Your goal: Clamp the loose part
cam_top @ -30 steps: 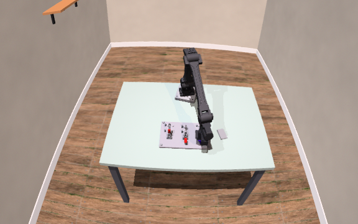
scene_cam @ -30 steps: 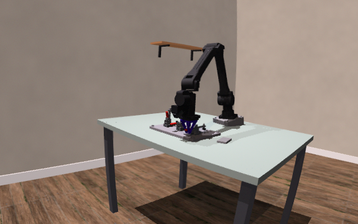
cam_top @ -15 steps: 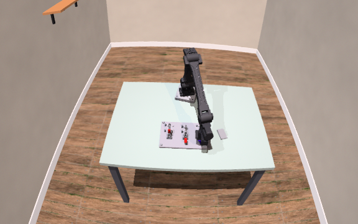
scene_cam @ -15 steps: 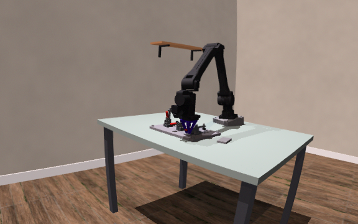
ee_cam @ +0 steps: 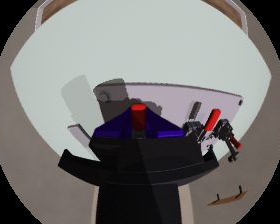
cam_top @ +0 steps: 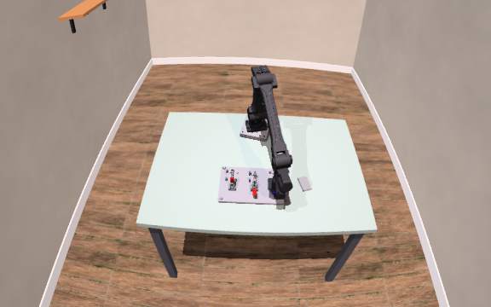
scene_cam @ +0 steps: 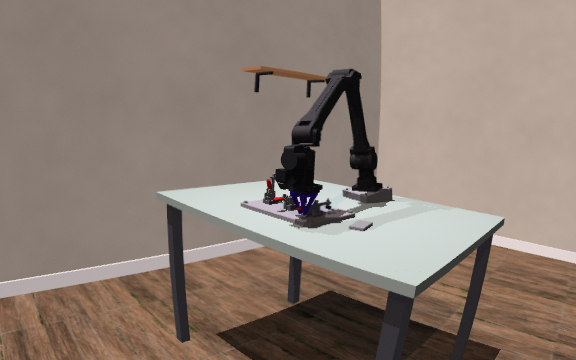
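Wrist view: red clamp handle [ee_cam: 138, 117] upright between fingers.

The black six-joint arm [scene_cam: 338, 100] rises from its base, folds at the elbow and points its wrist straight down, blue fingers [scene_cam: 309, 202] closed on a red-tipped clamp handle [ee_cam: 138, 117].

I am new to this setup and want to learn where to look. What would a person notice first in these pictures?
First, the black arm reaching from its base at the back of the pale table down to the grey fixture plate. Its gripper is closed on a red clamp handle at the plate's right end. Two more red handles show further left on the plate, and the loose grey part lies on the table right of the fixture.
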Robot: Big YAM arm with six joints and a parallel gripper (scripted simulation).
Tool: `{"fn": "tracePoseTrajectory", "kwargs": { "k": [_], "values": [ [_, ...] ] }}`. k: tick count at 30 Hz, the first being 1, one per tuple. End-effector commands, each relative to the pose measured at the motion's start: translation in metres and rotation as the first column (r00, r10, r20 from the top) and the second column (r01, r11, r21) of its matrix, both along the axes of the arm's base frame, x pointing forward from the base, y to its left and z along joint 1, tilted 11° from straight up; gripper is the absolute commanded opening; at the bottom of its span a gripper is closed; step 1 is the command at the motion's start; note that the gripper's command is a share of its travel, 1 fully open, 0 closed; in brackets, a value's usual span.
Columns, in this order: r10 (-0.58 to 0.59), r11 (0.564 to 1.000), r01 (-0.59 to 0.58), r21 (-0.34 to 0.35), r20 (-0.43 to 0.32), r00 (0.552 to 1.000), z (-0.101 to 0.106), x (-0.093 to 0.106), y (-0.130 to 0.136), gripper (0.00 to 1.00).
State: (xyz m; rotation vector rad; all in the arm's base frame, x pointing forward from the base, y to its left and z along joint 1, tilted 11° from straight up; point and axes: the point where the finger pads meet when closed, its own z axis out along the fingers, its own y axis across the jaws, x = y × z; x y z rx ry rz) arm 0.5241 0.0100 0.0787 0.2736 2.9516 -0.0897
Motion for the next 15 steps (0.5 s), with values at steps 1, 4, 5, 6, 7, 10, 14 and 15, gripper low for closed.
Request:
{"fn": "tracePoseTrajectory", "kwargs": {
  "k": [1, 4, 5, 6, 7, 10, 14, 15],
  "values": [
    [0.001, 1.0, -0.001, 0.003, 0.017, 1.0, 0.025, -0.011, 0.007, 0.0],
    [0.001, 1.0, -0.001, 0.002, 0.017, 1.0, 0.027, -0.014, 0.008, 0.0],
    [0.001, 1.0, -0.001, 0.002, 0.017, 1.0, 0.028, -0.015, 0.008, 0.0],
    [0.001, 1.0, -0.001, 0.002, 0.017, 1.0, 0.029, -0.016, 0.008, 0.0],
    [0.001, 1.0, -0.001, 0.002, 0.017, 1.0, 0.029, -0.017, 0.008, 0.0],
    [0.001, 1.0, -0.001, 0.002, 0.017, 1.0, 0.03, -0.018, 0.009, 0.0],
    [0.001, 1.0, -0.001, 0.002, 0.017, 1.0, 0.032, -0.022, 0.009, 0.0],
    [0.001, 1.0, -0.001, 0.002, 0.017, 1.0, 0.033, -0.023, 0.01, 0.0]
  ]
}}
